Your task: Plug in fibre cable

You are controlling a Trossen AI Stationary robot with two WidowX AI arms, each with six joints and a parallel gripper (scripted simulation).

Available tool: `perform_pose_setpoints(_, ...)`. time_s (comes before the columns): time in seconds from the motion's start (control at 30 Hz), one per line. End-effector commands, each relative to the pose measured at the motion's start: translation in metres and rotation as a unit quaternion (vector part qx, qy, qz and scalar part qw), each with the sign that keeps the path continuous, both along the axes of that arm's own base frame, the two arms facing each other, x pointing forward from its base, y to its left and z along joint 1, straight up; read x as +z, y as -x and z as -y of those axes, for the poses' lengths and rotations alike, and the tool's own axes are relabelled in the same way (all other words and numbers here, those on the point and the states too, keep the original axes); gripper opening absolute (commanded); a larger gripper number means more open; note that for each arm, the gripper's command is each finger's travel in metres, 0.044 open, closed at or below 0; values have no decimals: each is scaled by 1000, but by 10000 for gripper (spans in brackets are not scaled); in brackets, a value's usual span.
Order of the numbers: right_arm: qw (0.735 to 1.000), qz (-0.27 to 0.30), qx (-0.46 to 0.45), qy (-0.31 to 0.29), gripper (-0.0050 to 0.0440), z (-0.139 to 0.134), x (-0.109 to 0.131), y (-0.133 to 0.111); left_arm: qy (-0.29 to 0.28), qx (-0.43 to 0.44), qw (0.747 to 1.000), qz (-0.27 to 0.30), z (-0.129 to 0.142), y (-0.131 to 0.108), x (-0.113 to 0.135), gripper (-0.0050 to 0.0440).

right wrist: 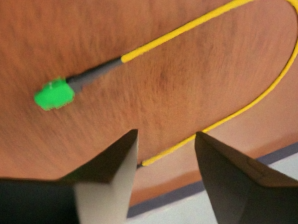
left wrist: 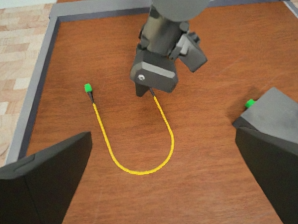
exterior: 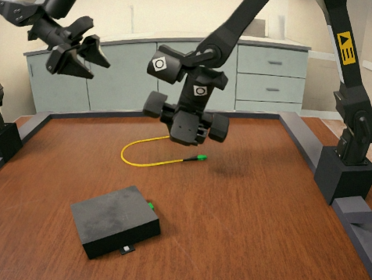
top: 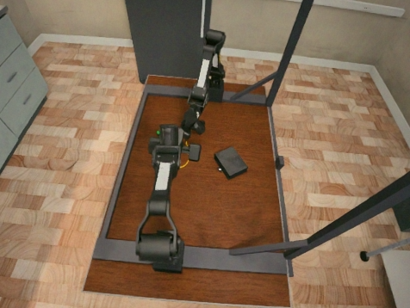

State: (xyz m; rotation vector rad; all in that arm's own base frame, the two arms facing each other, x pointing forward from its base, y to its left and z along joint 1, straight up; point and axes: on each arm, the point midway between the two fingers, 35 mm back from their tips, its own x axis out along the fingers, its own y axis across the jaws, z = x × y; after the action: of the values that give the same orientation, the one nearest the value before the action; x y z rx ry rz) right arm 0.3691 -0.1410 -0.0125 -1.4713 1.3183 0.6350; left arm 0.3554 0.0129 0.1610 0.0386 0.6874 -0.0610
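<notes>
A yellow fibre cable (exterior: 144, 156) lies in a U on the brown table. Its free green plug (exterior: 201, 157) also shows in the left wrist view (left wrist: 88, 88) and the right wrist view (right wrist: 54, 95). The other end is hidden under my right gripper (exterior: 187, 138), which hangs low over it. In the right wrist view, its fingers stand apart with the thin cable running between them, untouched. The dark steel box (exterior: 115, 219) lies nearer the camera with a green port (exterior: 150, 206) on its side. My left gripper (exterior: 76, 52) is wide open, high up.
A raised grey rim (exterior: 301, 137) borders the table. The right arm's base block (exterior: 344, 176) stands at the right edge. Grey cabinets (exterior: 270, 78) stand behind the table. The box also shows in the left wrist view (left wrist: 272, 107).
</notes>
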Motion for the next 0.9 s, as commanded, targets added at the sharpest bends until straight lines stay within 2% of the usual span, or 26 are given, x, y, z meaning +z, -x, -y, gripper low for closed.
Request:
perform_pose_setpoints(0.0,995,38,-84,-34,146,1,4,-5,-1,13,1000,24,5,13,3,440)
perform_pose_setpoints(0.07,989,56,-130,-53,146,1,4,-5,0,18,999,32,8,18,2,440)
perform_pose_setpoints(0.13,989,56,-130,-53,146,1,4,-5,0,18,999,32,8,18,2,440)
perform_pose_setpoints(0.2,977,76,-187,-75,146,1,3,-5,2,24,999,40,10,24,1,440)
perform_pose_setpoints(0.43,918,130,-350,-135,146,0,2,-5,7,36,998,60,14,37,-3,440)
perform_pose_setpoints(0.63,845,167,-477,-177,146,-1,1,-4,10,42,997,70,16,43,-5,440)
perform_pose_setpoints(0.7,845,167,-477,-177,146,-1,1,-4,10,42,997,70,16,43,-5,440)
perform_pose_setpoints(0.87,754,196,-591,-209,146,-2,0,-4,10,43,996,72,17,45,-6,440)
